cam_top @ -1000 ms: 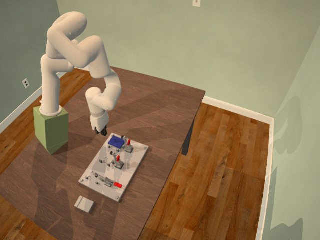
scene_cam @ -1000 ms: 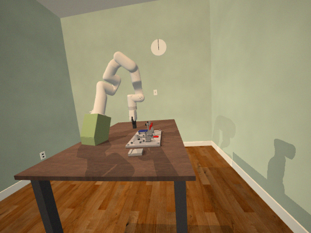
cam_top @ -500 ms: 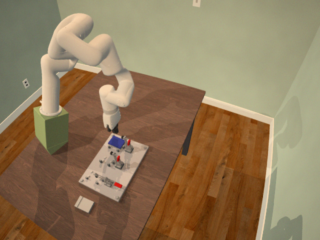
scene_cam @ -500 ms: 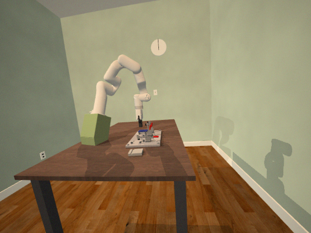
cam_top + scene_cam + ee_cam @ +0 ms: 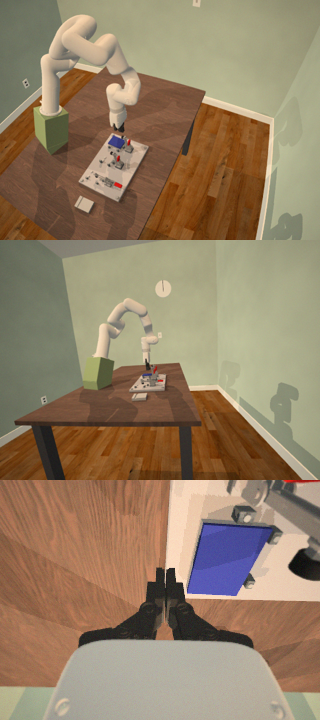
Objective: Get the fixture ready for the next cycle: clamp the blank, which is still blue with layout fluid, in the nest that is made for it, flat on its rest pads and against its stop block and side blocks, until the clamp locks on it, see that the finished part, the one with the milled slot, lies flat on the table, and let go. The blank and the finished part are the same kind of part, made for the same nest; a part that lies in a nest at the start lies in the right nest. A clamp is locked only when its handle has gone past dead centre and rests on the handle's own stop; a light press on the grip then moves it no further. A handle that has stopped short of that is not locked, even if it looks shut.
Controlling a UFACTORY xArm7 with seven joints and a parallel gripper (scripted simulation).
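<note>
The blue blank (image 5: 116, 141) lies in the far nest of the grey fixture plate (image 5: 113, 166); it also shows in the wrist view (image 5: 228, 558) between small locator blocks. That nest's clamp (image 5: 126, 146) has its red handle standing up. The middle clamp (image 5: 116, 161) also has its handle up, over an empty nest. The near clamp (image 5: 113, 183) lies flat with its red grip low. The grey finished part (image 5: 84, 204) with a slot lies flat on the table in front of the plate. My gripper (image 5: 119, 129) is shut and empty, hovering above the plate's far edge, just beyond the blank (image 5: 165, 577).
The arm's green pedestal (image 5: 51, 129) stands on the table to the left of the plate. The table's right edge (image 5: 165, 165) runs close to the plate's right side.
</note>
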